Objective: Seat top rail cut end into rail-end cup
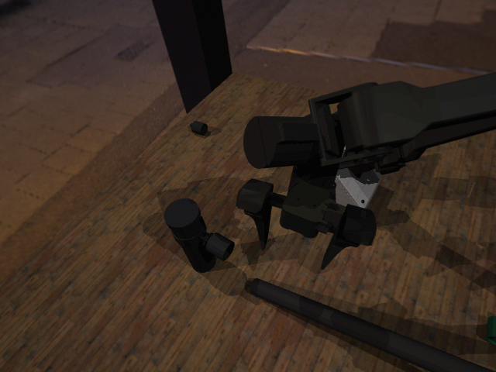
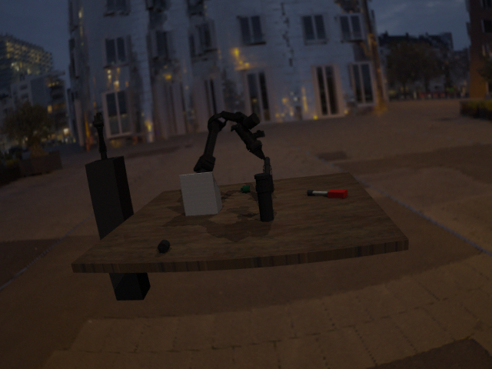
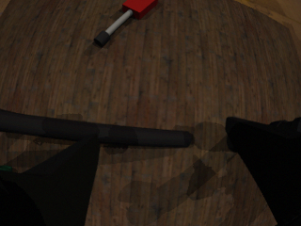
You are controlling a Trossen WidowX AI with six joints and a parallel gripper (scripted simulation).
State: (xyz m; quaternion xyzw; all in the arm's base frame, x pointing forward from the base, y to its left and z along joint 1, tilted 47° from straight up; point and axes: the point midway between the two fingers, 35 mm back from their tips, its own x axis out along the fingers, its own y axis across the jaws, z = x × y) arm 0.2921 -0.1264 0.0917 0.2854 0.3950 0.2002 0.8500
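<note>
Pincer (image 1: 294,256) spread wide, empty, rail (image 1: 360,326) cut off (right edge), band indistinct

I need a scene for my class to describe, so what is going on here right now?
A single robot arm hangs over a wooden table with its gripper open and holding nothing, jaws spread wide. The dark rail lies on the table, its cut end short of the rail-end cup, which sticks out from the side of the post. The rail is not seated, and the gripper touches neither rail nor post.
</note>
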